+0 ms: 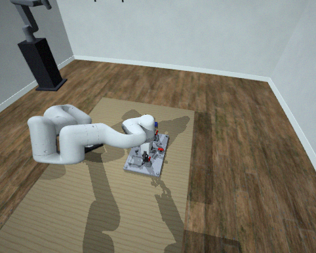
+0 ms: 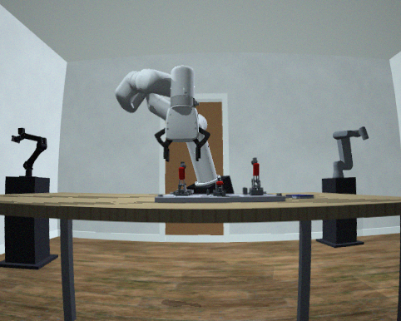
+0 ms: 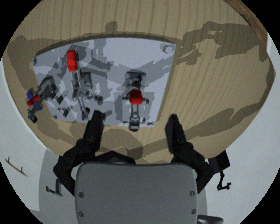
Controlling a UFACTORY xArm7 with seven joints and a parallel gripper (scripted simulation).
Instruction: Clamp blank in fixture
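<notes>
1. I saw no readable writing.
2. Arm (image 2: pixel 182 89) pointed straight down; gripper (image 2: pixel 181 155) hung wide, empty, above a red handle (image 2: pixel 181 172).
3. Blank (image 2: pixel 299 195) lay on table (image 2: pixel 111 204), beside plate (image 2: pixel 274 198).

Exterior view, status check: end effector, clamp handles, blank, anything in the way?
End effector open, empty, above left red clamp handle. Two handles upright, middle one low. Blue blank flat on table, right of fixture plate. Nothing seen blocking it.
</notes>
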